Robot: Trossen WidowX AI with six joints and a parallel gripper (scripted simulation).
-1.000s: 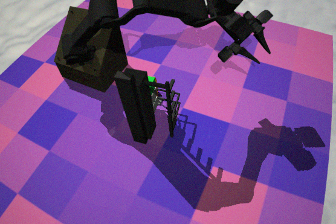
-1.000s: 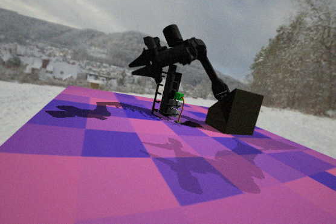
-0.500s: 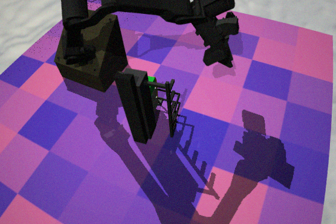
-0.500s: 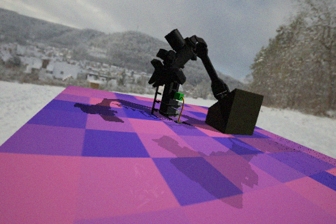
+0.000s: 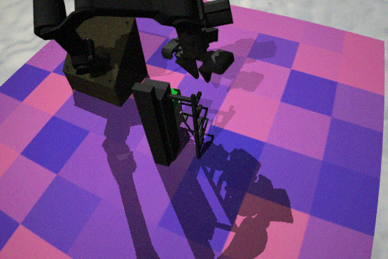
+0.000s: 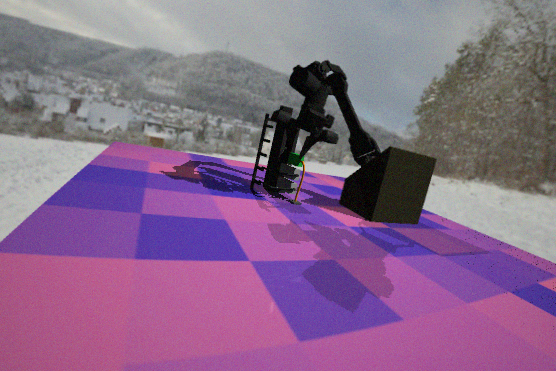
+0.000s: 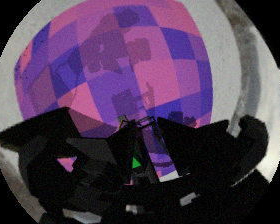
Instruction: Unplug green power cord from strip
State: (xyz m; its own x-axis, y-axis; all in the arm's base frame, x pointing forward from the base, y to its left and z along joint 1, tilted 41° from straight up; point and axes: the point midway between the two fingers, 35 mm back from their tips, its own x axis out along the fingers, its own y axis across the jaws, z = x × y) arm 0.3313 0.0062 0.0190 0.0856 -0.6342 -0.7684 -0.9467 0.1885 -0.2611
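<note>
While the green plug [image 5: 175, 91] sits in the power strip [image 5: 157, 124] — gripper [image 5: 199, 72] just above, half-closed on nothing.

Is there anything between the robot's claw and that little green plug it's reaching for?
Nothing visible. The tool hangs above the green plug, which sits in the tall dark power strip. The strip and a thin dark rack flank the plug rather than cover it.

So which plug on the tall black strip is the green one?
The top plug, nearest the gripper. It alone is bright green; the plugs below look dark.
</note>
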